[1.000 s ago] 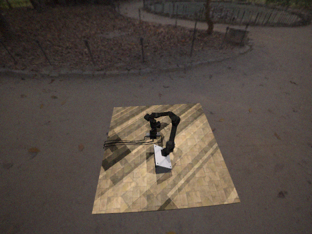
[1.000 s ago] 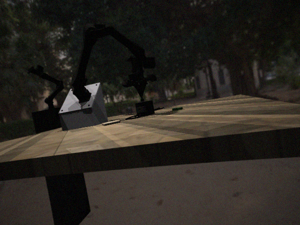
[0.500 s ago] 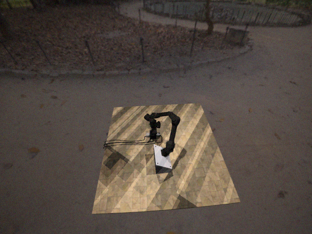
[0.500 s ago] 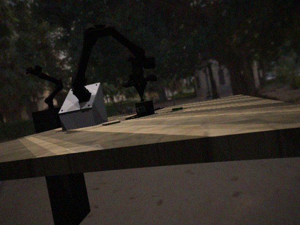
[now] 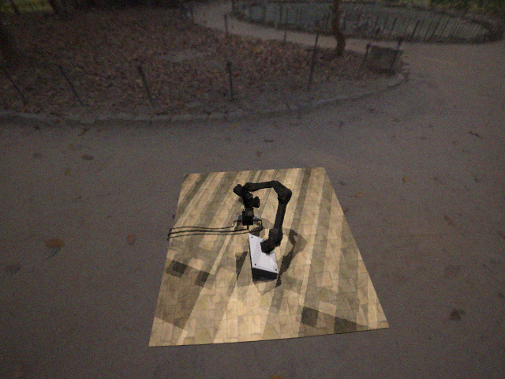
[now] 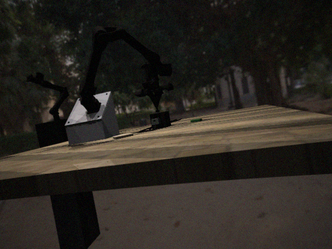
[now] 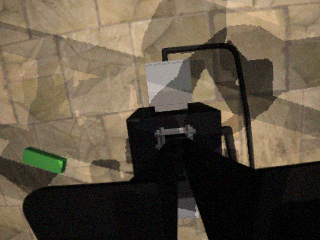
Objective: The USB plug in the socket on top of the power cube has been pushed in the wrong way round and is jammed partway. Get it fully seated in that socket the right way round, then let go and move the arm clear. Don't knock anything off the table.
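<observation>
The black power cube [image 7: 147,127] [image 6: 162,119] stands on the wooden table [image 5: 326,264] [image 6: 241,134], just in front of the arm's base. My gripper [image 7: 178,145] [image 6: 157,108] [image 5: 247,218] points straight down onto the cube's top and is shut on the USB plug [image 7: 175,132]. Only a bit of the plug's silver metal shows at my fingertips, at the socket on top. I cannot tell how deep the plug sits or which way round it is. A black cable [image 7: 242,75] [image 5: 203,230] loops away from the cube.
A small green block [image 7: 45,160] [image 6: 196,120] lies on the table left of the cube. A flat light-grey piece [image 7: 167,82] lies just beyond the cube. The arm's white base mount [image 5: 263,254] [image 6: 91,123] stands close behind. Cables run to the table's left edge.
</observation>
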Robot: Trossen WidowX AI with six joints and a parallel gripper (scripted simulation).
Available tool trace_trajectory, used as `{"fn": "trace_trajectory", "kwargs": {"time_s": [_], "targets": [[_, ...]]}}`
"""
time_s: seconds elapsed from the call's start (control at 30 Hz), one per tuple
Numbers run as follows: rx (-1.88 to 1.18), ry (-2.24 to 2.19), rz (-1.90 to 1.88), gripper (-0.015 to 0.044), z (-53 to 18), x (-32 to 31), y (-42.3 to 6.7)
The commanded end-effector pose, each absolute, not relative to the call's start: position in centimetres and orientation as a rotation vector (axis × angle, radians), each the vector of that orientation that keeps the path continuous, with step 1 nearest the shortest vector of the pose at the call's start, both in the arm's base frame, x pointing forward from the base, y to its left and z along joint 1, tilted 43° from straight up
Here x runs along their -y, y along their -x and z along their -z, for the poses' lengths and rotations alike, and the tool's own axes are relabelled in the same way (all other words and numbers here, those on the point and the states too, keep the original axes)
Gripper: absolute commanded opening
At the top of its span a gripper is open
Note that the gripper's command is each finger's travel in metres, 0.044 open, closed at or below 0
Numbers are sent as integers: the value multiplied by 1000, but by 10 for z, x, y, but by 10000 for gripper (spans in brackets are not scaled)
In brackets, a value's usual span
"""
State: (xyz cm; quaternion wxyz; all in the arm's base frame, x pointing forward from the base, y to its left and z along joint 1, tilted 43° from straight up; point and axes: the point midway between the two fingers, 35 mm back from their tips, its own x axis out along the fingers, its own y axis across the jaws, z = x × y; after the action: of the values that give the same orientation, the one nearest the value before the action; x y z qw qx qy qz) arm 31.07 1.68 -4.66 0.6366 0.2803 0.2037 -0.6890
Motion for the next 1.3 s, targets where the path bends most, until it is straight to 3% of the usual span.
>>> {"fn": "trace_trajectory", "kwargs": {"time_s": [0.0, 1.07, 1.2, 1.27], "targets": [[-466, -635, 1577, 0, 48, -14, -311], [-466, -635, 1577, 0, 49, -14, -311], [-466, -641, 1572, 95, 47, -17, -311], [-466, -641, 1572, 95, 47, -17, -311]]}}
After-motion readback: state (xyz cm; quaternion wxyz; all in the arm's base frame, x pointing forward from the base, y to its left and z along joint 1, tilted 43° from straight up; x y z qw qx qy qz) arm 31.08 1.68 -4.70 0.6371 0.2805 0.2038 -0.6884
